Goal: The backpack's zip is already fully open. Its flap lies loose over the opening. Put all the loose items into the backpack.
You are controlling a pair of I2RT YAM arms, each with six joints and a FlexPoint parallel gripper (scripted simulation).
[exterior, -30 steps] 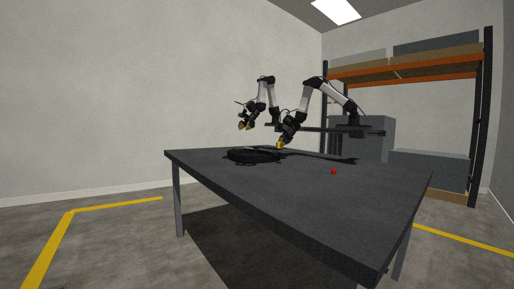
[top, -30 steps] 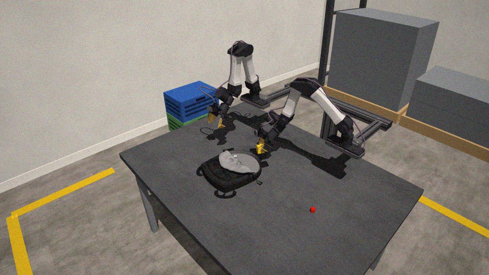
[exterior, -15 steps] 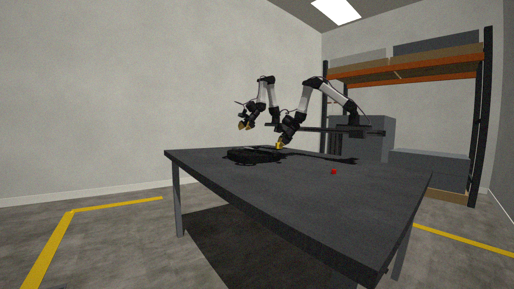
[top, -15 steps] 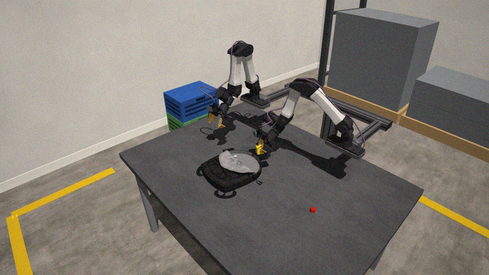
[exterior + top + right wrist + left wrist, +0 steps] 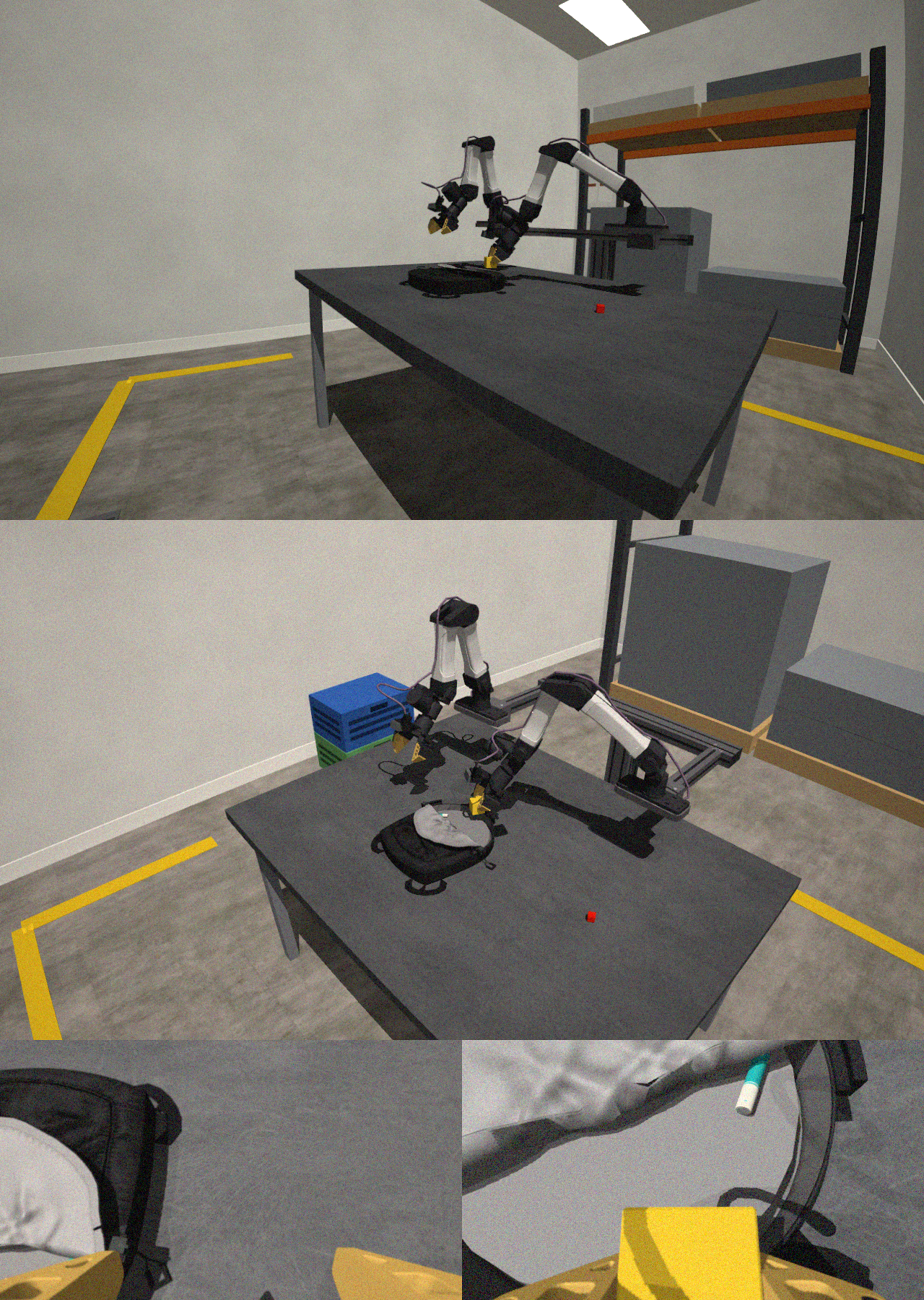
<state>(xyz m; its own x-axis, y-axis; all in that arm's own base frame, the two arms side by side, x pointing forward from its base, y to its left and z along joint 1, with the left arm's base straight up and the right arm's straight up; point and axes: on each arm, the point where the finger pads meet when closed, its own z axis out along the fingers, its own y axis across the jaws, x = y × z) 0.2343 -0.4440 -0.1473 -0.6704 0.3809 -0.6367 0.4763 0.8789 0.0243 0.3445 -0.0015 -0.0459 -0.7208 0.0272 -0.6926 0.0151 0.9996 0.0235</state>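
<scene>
The black backpack (image 5: 413,861) (image 5: 452,282) (image 5: 131,1159) (image 5: 570,1080) lies on the table, its grey flap (image 5: 435,835) (image 5: 43,1184) folded back from part of the opening. A teal and white cylinder (image 5: 445,815) (image 5: 749,1094) lies inside the opening, one end under the flap. My left gripper (image 5: 476,802) (image 5: 491,260) (image 5: 689,1263) is shut on a yellow cube (image 5: 700,1235), above the opening's edge on the arms' side. My right gripper (image 5: 408,750) (image 5: 439,227) (image 5: 227,1259) is open and empty, in the air beside the backpack. A red cube (image 5: 591,916) (image 5: 600,309) lies on the table, far from both grippers.
Straps and a buckle (image 5: 160,1271) stick out around the backpack. The dark table (image 5: 517,940) (image 5: 517,349) carries everything. Blue (image 5: 362,707) and green crates stand on the floor beyond it, and shelving with grey boxes (image 5: 710,630) stands behind the arms.
</scene>
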